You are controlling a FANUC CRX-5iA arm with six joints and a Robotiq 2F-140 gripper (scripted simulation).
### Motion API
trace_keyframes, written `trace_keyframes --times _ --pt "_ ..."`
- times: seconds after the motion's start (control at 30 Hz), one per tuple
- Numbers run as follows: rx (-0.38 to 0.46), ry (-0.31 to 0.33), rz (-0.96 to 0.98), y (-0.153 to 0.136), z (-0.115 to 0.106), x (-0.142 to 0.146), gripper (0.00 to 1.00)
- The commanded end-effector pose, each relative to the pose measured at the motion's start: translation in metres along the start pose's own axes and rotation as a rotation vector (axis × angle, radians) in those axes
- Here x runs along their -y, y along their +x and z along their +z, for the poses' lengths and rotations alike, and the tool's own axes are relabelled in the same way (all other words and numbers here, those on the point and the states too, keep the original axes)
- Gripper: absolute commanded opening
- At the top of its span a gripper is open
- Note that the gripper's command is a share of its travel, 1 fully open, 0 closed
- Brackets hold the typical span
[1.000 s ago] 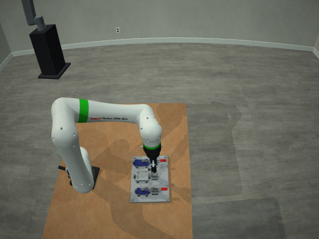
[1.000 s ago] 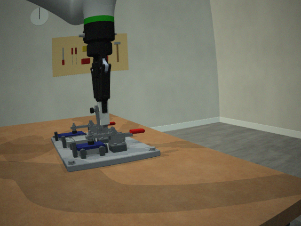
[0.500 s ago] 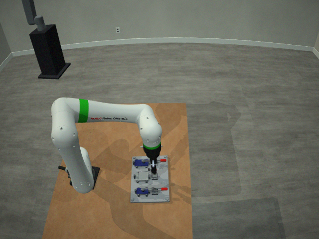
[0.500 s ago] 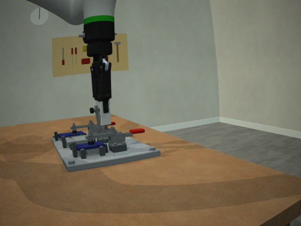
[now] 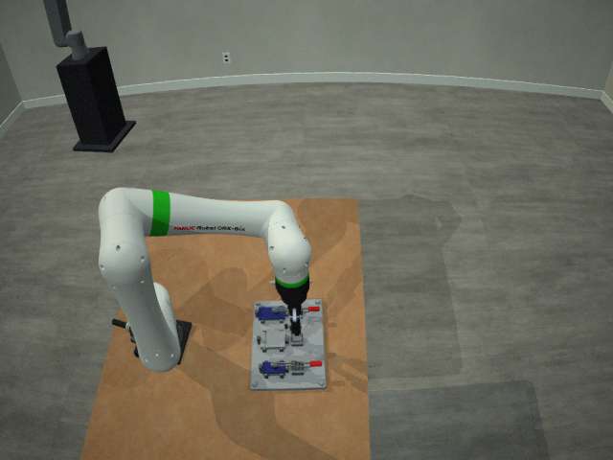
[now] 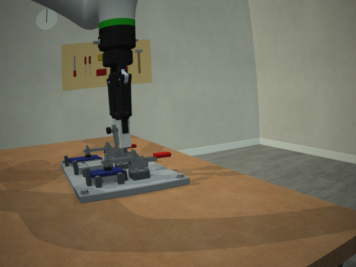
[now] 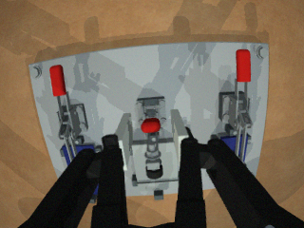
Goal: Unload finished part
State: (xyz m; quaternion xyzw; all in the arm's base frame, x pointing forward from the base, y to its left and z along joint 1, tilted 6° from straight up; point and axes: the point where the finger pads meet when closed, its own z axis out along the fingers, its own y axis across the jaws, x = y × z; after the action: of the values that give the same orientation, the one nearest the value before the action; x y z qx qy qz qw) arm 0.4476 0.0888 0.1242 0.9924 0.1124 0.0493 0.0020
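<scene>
The finished part point(image 5: 273, 339) point(image 6: 89, 165) point(image 7: 166, 163) is grey and sits in the middle nest; its slot cannot be made out. Its clamp arm point(image 6: 115, 136) stands raised, with the black-tipped spindle off the part. My gripper point(image 5: 296, 333) point(image 6: 124, 144) point(image 7: 151, 123) points down over this middle clamp, part-way open, its fingers apart on either side of the red handle and not touching it in the wrist view. The near blue blank point(image 5: 269, 367) point(image 6: 106, 172) point(image 7: 229, 142) and far blue blank point(image 5: 271, 313) point(image 6: 77, 159) point(image 7: 78, 151) lie in the outer nests under lowered clamp arms.
The fixture plate point(image 5: 309, 383) point(image 6: 161, 183) point(image 7: 109, 62) lies on the brown table point(image 5: 322, 421) point(image 6: 201, 201) point(image 7: 14, 104). The near red handle point(image 5: 315, 363) point(image 6: 162, 154) point(image 7: 243, 66) and far red handle point(image 5: 313, 308) point(image 6: 132, 145) point(image 7: 57, 81) stick out low on both sides of my gripper.
</scene>
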Motion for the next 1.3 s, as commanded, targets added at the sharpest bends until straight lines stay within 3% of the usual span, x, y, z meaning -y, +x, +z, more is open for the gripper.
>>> trace_keyframes --times 0.0,0.4,0.9,1.27 --pt "0.000 0.000 0.000 0.000 0.000 0.000 0.28" --pt "0.000 0.000 0.000 0.000 -0.003 0.000 0.28" --pt "0.000 0.000 0.000 0.000 -0.042 0.000 0.28" --pt "0.000 0.000 0.000 0.000 -0.050 0.000 0.28"
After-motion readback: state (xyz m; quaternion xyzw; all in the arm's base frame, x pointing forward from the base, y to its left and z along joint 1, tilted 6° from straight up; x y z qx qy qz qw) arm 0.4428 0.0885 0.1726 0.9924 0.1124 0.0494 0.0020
